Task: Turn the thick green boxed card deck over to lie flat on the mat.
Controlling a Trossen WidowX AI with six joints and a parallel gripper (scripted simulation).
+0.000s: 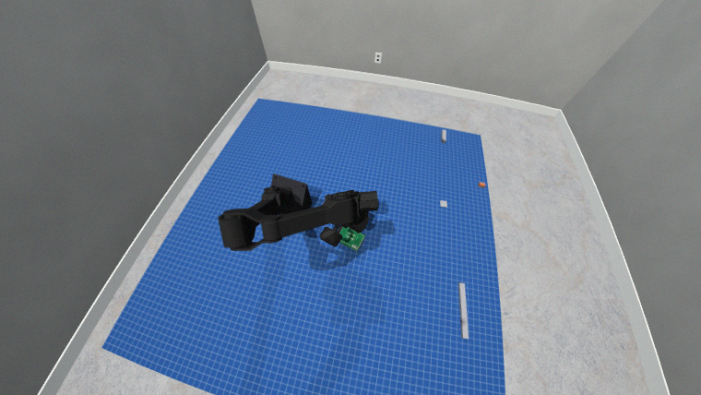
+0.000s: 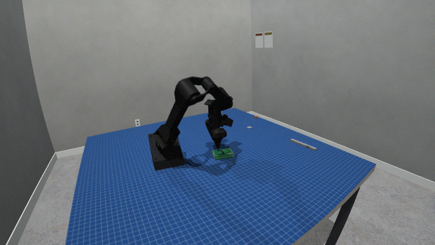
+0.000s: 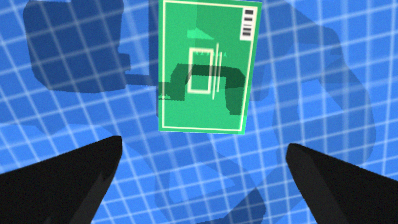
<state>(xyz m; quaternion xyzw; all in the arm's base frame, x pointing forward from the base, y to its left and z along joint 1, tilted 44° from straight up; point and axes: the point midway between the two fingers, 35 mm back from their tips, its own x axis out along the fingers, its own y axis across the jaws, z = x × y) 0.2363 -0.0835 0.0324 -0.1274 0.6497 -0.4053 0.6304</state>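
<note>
The green boxed card deck (image 1: pixel 352 237) lies flat on the blue mat (image 1: pixel 318 255) with its broad printed face up. It also shows in the exterior view (image 2: pixel 222 153) and at the top middle of the wrist view (image 3: pixel 207 67). My gripper (image 2: pixel 218 142) hangs a little above the deck and points down at it. Its two black fingers are spread wide in the wrist view (image 3: pixel 205 185), with only mat between them. The fingers touch nothing. The arm's shadow falls across the deck.
A long white bar (image 1: pixel 463 310) lies near the mat's right edge. A small white cube (image 1: pixel 443 203), a small orange piece (image 1: pixel 481 184) and a short white block (image 1: pixel 444 136) lie further off to the right. The arm's base (image 2: pixel 164 151) stands left of the deck.
</note>
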